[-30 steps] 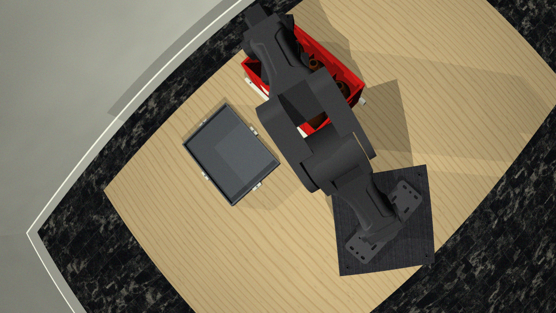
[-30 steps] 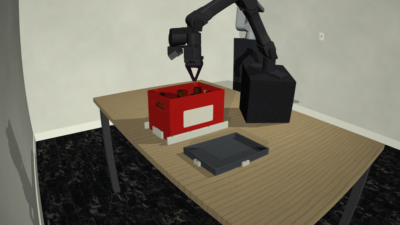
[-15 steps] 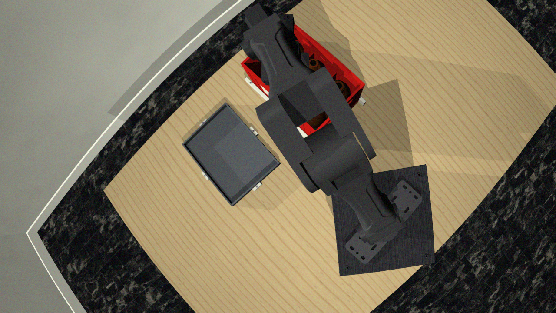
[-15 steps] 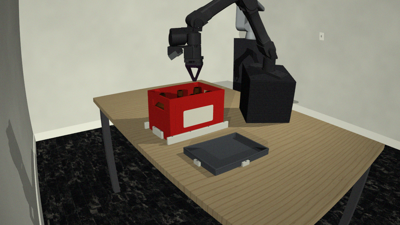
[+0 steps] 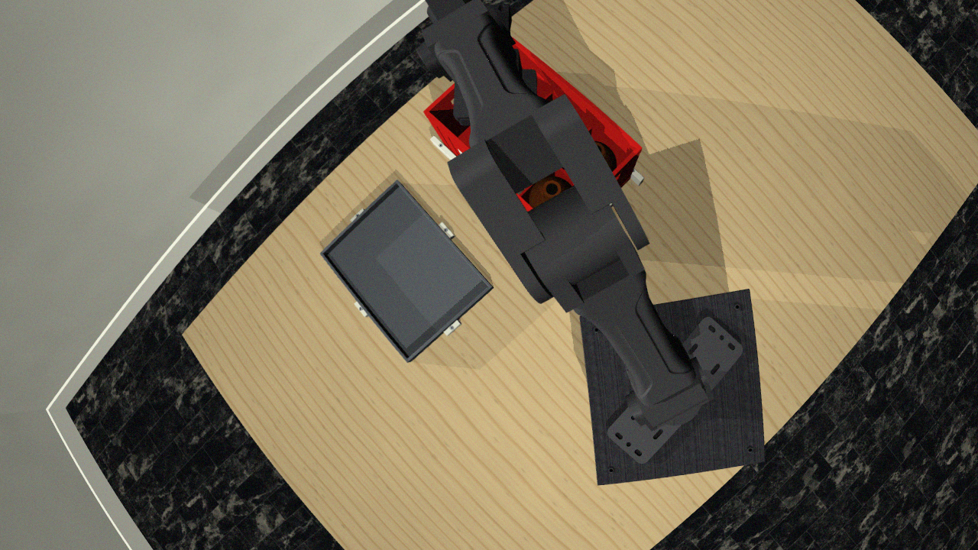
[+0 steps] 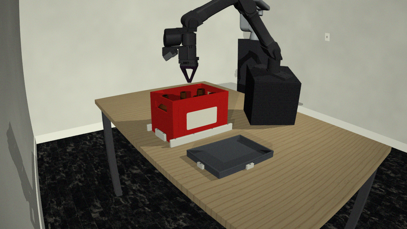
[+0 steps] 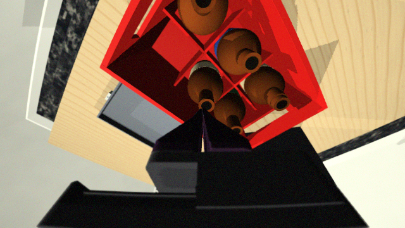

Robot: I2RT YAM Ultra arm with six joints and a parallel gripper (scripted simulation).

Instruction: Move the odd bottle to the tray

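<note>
Hand (image 6: 189,81) (image 7: 202,113) clenched on nothing, fingertips together and pointing down. It hangs above the open red crate (image 5: 581,95) (image 6: 177,114) (image 7: 272,134), apart from the rim.

All five brown bottles in the crate, none on the tray (image 5: 410,266) (image 6: 227,150) (image 7: 136,111). Wrist view gives the layout: one large bottle (image 7: 202,22) at the top, cut by the frame edge; next to it the blue-labelled bottle (image 7: 235,50); then the pale-labelled bottle (image 7: 264,83) near the crate's lower right corner; the green-labelled bottle (image 7: 229,109) beside the crate's lower wall; and the whitish-banded bottle (image 7: 205,82), whose mouth shows just past the fingertips. Red dividers run between them.

Necks differ in apparent width, the blue-labelled one's looking broad, but heights and viewing angles confuse it. Cannot tell which is the odd one; the task's bottle is somewhere among these five.

Crate level on the wooden counter (image 5: 273,410) (image 6: 313,159) (image 7: 85,88), a long white strip (image 5: 444,147) (image 6: 202,135) along its tray side. Tray flat near it, small white blocks at its edges. Arm (image 5: 506,102) (image 6: 216,7) reaches over from the black pedestal (image 5: 601,471) (image 6: 271,103), hiding much of the crate from the top view.

Gripper (image 6: 189,81) (image 7: 202,113) shifted over crate (image 5: 630,154) (image 6: 179,114) (image 7: 278,134), farther from base; arm (image 5: 509,102) (image 6: 216,8) reaches out more. Top view: gap in arm now shows a brown bottle's mouth (image 5: 552,188) (only shoulder before); another bottle's mouth, mid-crate, now covered by arm.
</note>
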